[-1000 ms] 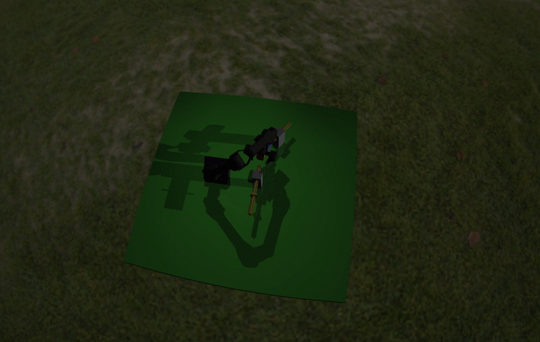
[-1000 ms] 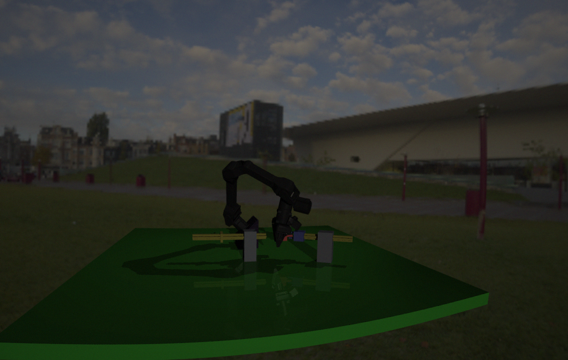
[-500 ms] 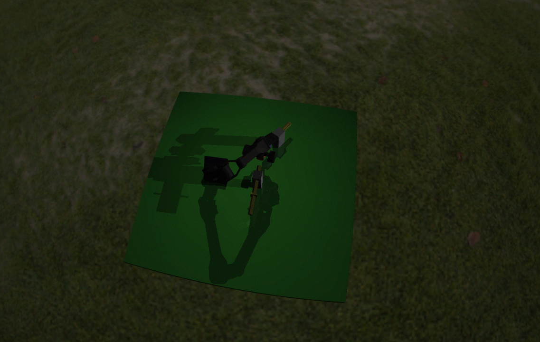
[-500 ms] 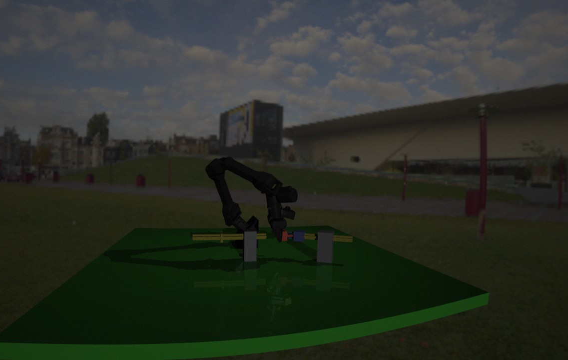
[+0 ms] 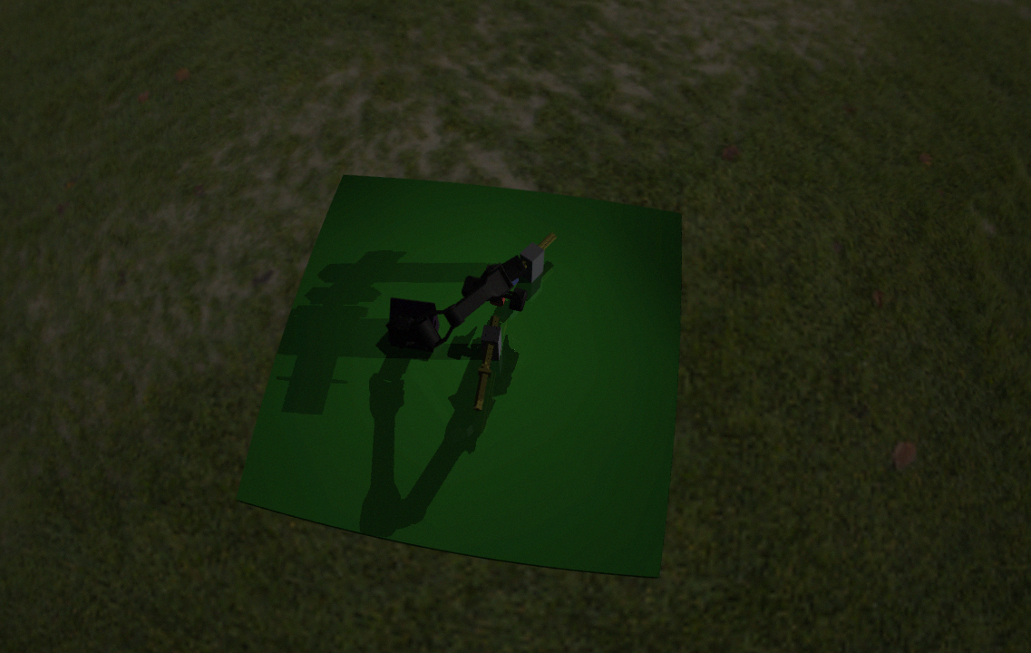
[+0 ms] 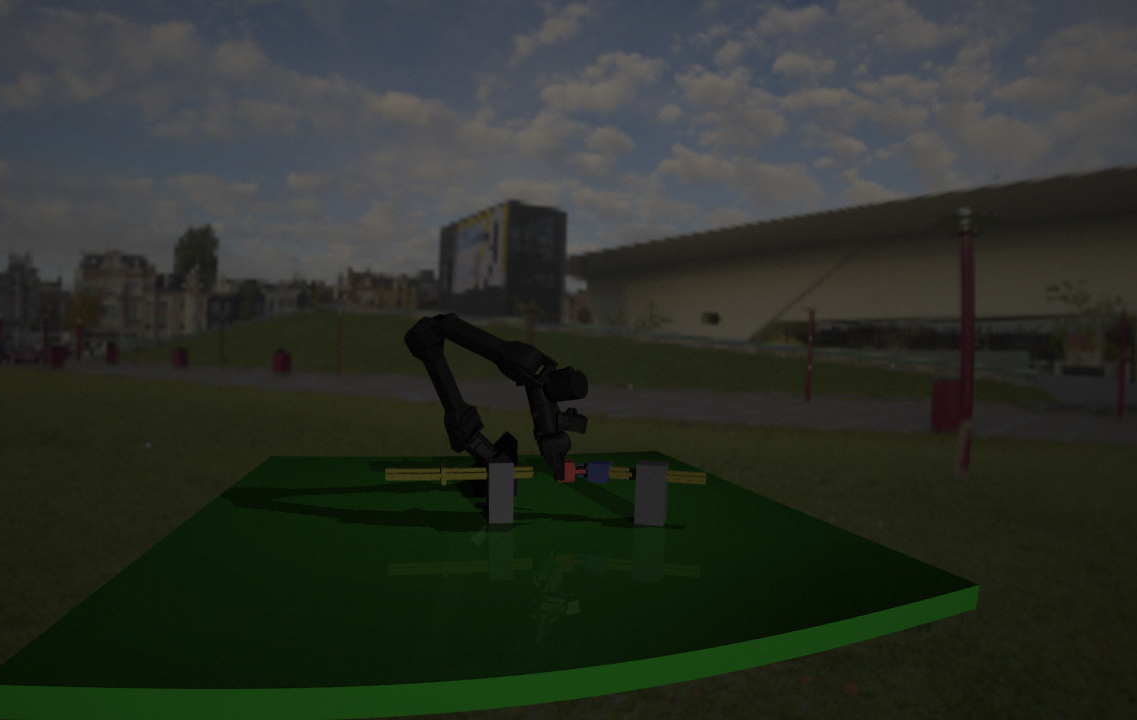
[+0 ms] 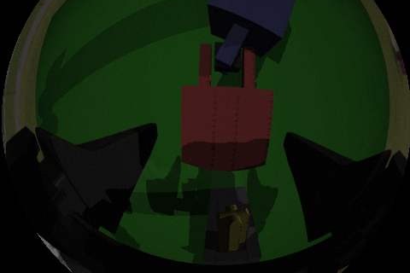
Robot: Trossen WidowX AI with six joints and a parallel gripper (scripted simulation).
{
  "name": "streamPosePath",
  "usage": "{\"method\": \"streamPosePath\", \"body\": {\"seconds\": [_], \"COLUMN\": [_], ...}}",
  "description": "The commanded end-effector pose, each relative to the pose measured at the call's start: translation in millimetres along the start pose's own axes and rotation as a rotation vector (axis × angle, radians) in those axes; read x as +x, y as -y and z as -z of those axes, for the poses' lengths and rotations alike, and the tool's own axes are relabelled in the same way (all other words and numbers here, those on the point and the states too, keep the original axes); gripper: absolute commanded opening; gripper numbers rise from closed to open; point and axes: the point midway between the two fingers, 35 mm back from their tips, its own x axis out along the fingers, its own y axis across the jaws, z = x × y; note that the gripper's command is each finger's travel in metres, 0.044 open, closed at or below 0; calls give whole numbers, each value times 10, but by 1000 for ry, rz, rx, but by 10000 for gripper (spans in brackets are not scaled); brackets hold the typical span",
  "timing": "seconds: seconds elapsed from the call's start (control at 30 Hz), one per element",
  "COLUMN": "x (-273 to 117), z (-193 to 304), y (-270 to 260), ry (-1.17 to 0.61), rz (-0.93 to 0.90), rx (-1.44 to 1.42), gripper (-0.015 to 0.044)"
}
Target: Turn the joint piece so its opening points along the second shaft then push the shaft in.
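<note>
We observe 2 grey blocks point(image 5: 537, 261) point(image 6: 651, 494) upright on the green table point(image 5: 584, 422) point(image 6: 465, 644) point(image 7: 107, 64), each carrying 1 yellow shaft. The red joint piece point(image 6: 568, 471) point(image 7: 226, 125) sits between the blocks, hinged to a blue piece point(image 6: 597, 471) point(image 7: 254, 2). The gripper point(image 6: 561, 474) point(image 7: 222, 135) is spread, gripping nothing. Grass point(image 5: 827, 325) point(image 6: 62, 447) surrounds.

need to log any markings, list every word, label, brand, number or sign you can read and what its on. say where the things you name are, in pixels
No readable text.
Red joint piece point(image 6: 568, 471) point(image 7: 227, 121): none seen.
Grey blocks point(image 5: 491, 334) point(image 6: 500, 492) point(image 6: 651, 494): none seen.
Big screen point(image 6: 480, 253) on the dark building: too blurred to read.
</note>
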Motion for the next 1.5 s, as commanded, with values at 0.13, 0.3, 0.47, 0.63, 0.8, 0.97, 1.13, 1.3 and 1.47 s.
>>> {"method": "streamPosePath", "body": {"seconds": [0.13,0.3,0.47,0.63,0.8,0.97,1.13,1.3,1.47], "x": [-226,-394,-567,-745,-922,-1095,-1256,-1277,-1267], "z": [-119,-186,-246,-298,-344,-379,-401,-403,-334], "y": [37,49,50,41,19,-9,-40,-44,-31], "ry": [-31,-59,-86,-110,-128,-143,-154,-155,-158], "rz": [6,16,34,59,88,124,166,172,172], "rx": [220,387,555,722,878,1035,1187,1207,1227], "gripper": [440,440,440,440,440,440,440,440,440]}}
